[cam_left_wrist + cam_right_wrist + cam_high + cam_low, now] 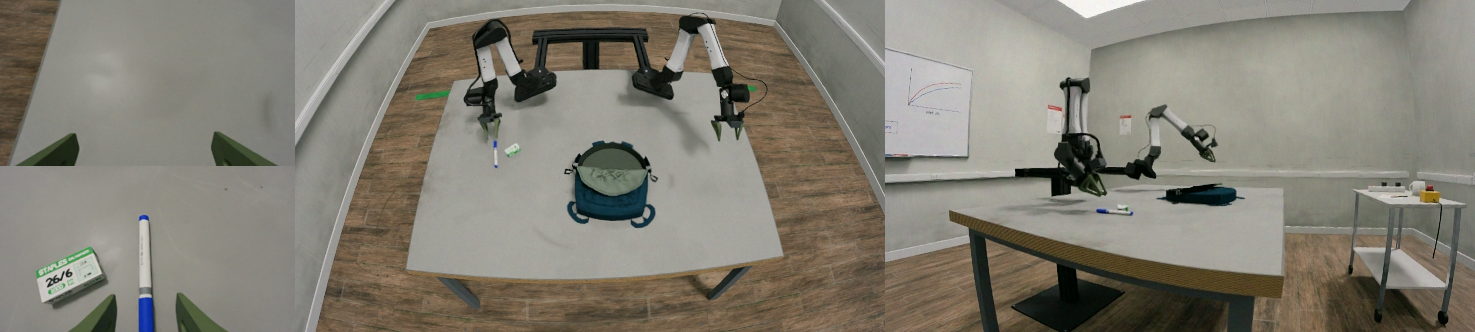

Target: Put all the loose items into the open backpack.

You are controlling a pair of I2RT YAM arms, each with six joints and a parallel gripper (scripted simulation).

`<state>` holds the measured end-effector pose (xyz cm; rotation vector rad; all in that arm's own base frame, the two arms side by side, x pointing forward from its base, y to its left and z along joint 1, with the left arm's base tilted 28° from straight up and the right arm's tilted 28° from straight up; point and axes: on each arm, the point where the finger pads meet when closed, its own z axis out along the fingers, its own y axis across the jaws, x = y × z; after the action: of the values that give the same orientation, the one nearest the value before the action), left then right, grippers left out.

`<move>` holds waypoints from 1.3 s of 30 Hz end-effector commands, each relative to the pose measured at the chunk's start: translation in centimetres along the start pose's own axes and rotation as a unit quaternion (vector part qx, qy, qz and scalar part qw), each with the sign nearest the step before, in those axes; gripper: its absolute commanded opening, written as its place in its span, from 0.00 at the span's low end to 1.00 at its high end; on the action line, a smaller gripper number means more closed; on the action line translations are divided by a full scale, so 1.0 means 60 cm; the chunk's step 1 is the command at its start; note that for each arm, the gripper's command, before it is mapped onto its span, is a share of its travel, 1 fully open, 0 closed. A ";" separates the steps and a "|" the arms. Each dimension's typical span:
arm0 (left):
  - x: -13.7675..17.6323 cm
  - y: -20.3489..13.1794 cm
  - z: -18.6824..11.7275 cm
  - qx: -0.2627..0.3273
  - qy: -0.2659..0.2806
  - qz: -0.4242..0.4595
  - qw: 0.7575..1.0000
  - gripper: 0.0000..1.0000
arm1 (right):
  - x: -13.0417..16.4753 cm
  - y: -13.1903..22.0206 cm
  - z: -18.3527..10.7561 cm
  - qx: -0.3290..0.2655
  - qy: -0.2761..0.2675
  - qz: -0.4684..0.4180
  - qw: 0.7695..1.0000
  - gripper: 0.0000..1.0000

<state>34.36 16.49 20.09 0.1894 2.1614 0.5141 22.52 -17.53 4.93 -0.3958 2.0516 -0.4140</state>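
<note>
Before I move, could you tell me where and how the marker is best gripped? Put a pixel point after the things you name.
I would take the marker [495,154] [1114,212] [144,259] around the middle of its white barrel, coming from above with one finger on each long side. It lies flat and is long and narrow, so pinching across its width should suit it. The staples box [512,150] [1123,207] [70,275] lies beside it, so watch that finger's clearance.

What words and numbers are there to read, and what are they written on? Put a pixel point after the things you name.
"STAPLES", "26/6" and "1000": on the small green and white box [512,150] [1123,207] [70,275].
Other small print on that box: too small or blurred to read surely.
White marker with blue ends [495,154] [1114,212] [144,255]: tiny print, unreadable.
Whiteboard [940,100]: writing under the graph and in a box, too blurred.
Two wall papers with red tops [1054,120] [1125,125]: too small to read.
</note>
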 end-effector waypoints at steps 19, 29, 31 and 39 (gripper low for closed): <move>-0.007 0.001 -0.003 -0.002 -0.006 0.001 1.000 0.90 | 0.067 -0.004 0.055 0.001 -0.012 -0.010 1.000 0.40; -0.007 0.001 -0.003 -0.002 -0.006 0.001 1.000 0.90 | 0.076 -0.014 0.058 0.008 -0.006 -0.018 1.000 0.40; -0.007 0.001 -0.003 -0.002 -0.006 0.001 1.000 0.90 | 0.074 -0.014 0.058 0.008 -0.007 -0.020 1.000 0.40; -0.007 0.001 -0.003 -0.002 -0.006 0.001 1.000 0.90 | 0.077 0.000 0.056 0.000 -0.008 -0.013 1.000 0.32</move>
<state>34.36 16.49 20.09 0.1894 2.1614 0.5141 23.47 -20.31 0.09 -0.4197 2.0321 -0.4270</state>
